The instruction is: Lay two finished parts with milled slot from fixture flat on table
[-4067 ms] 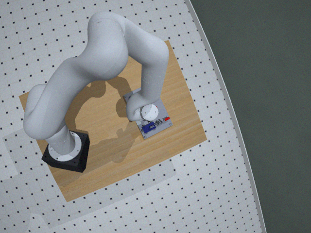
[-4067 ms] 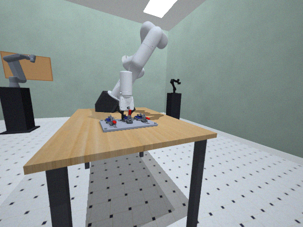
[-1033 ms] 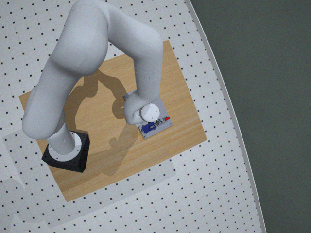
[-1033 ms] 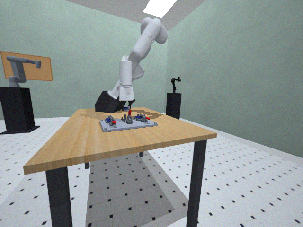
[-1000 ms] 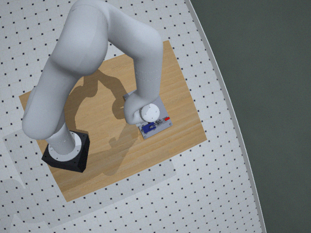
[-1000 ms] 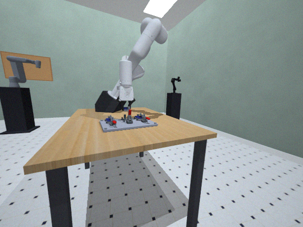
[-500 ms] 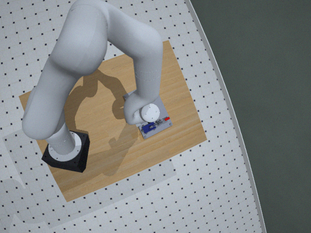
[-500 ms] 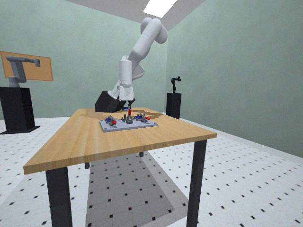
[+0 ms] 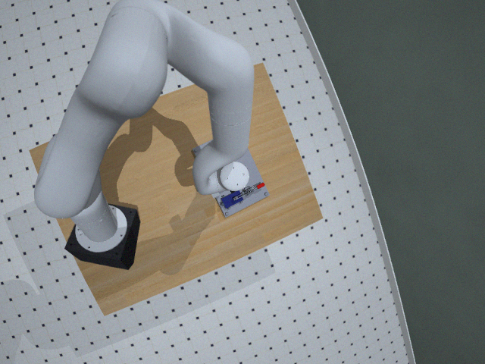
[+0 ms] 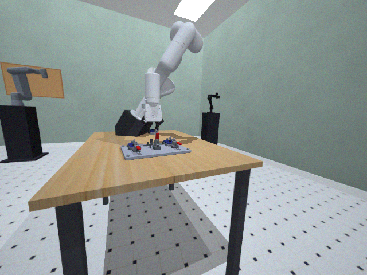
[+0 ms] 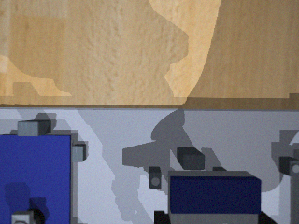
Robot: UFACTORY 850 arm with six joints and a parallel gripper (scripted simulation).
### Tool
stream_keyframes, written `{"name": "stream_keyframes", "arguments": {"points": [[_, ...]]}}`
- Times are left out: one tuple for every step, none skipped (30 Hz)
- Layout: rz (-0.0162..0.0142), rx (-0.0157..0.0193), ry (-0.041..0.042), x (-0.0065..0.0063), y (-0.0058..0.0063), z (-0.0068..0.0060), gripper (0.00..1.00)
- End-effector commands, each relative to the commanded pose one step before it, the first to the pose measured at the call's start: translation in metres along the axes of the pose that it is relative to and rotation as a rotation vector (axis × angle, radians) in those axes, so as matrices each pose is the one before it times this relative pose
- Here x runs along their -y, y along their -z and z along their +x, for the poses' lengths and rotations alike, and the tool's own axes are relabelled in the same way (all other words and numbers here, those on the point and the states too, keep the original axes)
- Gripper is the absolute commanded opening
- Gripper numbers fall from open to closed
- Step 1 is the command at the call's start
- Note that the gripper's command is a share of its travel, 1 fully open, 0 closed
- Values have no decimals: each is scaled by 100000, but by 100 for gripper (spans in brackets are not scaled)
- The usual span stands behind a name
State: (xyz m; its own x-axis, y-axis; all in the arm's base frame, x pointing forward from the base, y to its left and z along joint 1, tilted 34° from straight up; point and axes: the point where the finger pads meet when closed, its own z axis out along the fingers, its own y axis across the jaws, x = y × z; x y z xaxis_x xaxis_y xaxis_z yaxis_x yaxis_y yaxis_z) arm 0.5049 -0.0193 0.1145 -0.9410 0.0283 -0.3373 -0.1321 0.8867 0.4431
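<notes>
The grey fixture plate (image 10: 155,150) lies on the wooden table and also shows in the top view (image 9: 242,188). My gripper (image 10: 156,126) hangs just above the plate's middle station and is shut on a blue part (image 11: 215,193), held a little above the plate. The middle clamp's red handle (image 10: 156,136) stands upright below it. A blue part (image 10: 130,145) sits in the left station by a red handle (image 10: 138,146). Another blue part (image 10: 168,142) sits in the right station by a red handle (image 10: 178,143). In the wrist view a seated blue part (image 11: 35,177) lies at the left. I cannot see any slot on the held part.
The wooden table (image 10: 142,165) extends beyond the plate on all sides. My black arm base (image 9: 103,239) stands at the table's far corner. Small grey clamps and stops (image 11: 191,159) rise from the plate under the held part.
</notes>
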Motion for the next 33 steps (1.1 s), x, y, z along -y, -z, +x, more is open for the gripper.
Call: {"name": "stream_keyframes", "arguments": {"points": [[40, 97, 29, -76, 37, -51, 0], [0, 0, 0, -52, 0, 0, 0], [0, 0, 0, -65, 0, 0, 0], [0, 0, 0, -79, 0, 0, 0], [0, 0, 0, -95, 0, 0, 0], [0, 0, 0, -110, 0, 0, 0], [0, 0, 0, -126, 0, -1, 0], [0, 0, 0, -144, 0, 0, 0], [0, 0, 0, -161, 0, 0, 0], [0, 0, 0, -179, 0, -1, 0], [0, 0, 0, -196, 0, 0, 0], [0, 0, 0, -215, 0, 0, 0], [0, 0, 0, -232, 0, -1, 0], [0, 0, 0, -250, 0, 0, 0], [0, 0, 0, 0, 0, 0, 0], [0, 0, 0, 0, 0, 0, 0], [0, 0, 0, -267, 0, -1, 0], [0, 0, 0, -284, 0, 0, 0], [0, 0, 0, -301, 0, -1, 0], [0, 0, 0, -317, 0, -1, 0], [0, 0, 0, -333, 0, 0, 0], [0, 0, 0, -347, -1, -1, 0], [0, 0, 0, -362, 0, -1, 0], [0, 0, 0, -375, 0, 0, 0], [0, 0, 0, -388, 0, 0, 0], [0, 0, 0, -400, -1, -1, 0], [0, 0, 0, -411, -1, -1, 0], [0, 0, 0, -422, -1, -1, 0], [0, 0, 0, -431, -1, -1, 0], [0, 0, 0, -440, 0, 0, 0], [0, 0, 0, -448, 0, 0, 0], [0, 0, 0, 0, 0, 0, 0], [0, 0, 0, 0, 0, 0, 0]]}}
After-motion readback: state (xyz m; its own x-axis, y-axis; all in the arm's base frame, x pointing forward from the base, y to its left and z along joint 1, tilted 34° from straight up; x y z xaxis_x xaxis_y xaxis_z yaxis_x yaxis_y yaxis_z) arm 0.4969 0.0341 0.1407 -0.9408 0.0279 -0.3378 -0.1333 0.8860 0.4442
